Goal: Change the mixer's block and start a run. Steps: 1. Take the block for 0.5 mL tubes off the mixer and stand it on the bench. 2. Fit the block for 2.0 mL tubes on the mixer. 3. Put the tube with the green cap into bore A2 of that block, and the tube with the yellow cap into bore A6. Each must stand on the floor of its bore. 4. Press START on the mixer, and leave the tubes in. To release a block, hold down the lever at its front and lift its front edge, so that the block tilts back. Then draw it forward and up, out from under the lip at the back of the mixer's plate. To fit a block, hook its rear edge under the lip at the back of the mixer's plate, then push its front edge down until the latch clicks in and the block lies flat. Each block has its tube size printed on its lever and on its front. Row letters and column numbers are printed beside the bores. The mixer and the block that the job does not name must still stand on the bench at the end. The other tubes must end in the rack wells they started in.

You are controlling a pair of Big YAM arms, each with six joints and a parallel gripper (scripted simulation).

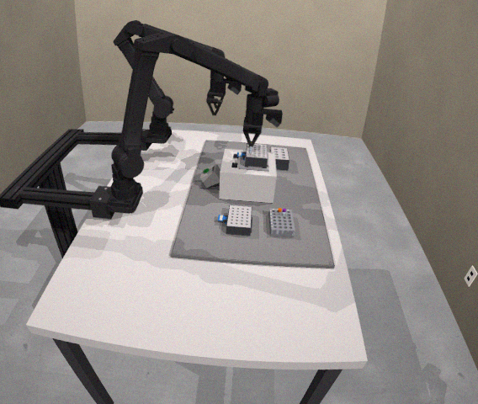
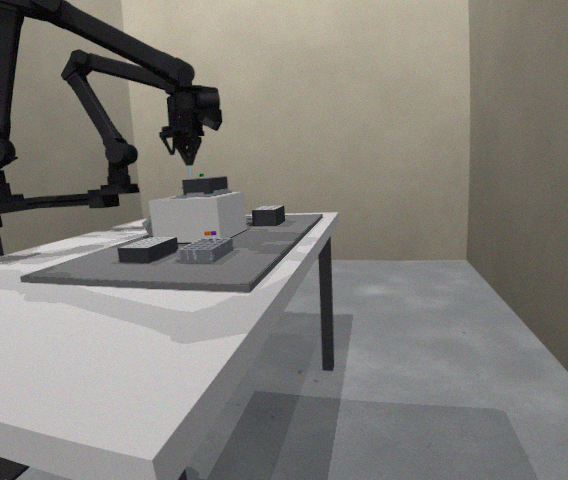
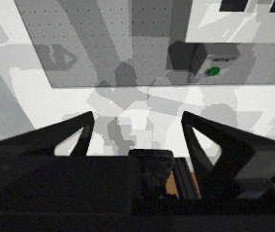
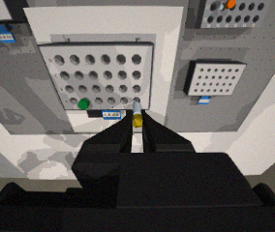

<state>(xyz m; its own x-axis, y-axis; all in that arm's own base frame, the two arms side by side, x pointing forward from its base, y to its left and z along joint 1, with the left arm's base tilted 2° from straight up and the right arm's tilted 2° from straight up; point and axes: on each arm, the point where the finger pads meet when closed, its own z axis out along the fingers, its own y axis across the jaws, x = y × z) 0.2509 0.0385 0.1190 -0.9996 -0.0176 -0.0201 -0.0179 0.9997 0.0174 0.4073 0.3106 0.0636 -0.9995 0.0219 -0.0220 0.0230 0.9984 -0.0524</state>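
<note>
Yellow-capped clear tube [image 4: 137, 116] sits pinched in the right hand [image 1: 251, 144] [image 2: 189, 163] [image 4: 137, 116], nearly closed; the black left hand [image 1: 215, 112] [image 3: 137, 116] is spread wide, holding nothing.

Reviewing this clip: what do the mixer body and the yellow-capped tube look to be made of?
Mixer body: likely matte painted metal or plastic; flat white, no sharp highlights. Yellow-capped tube: probably clear plastic, though glass is possible; pale and see-through.
</note>
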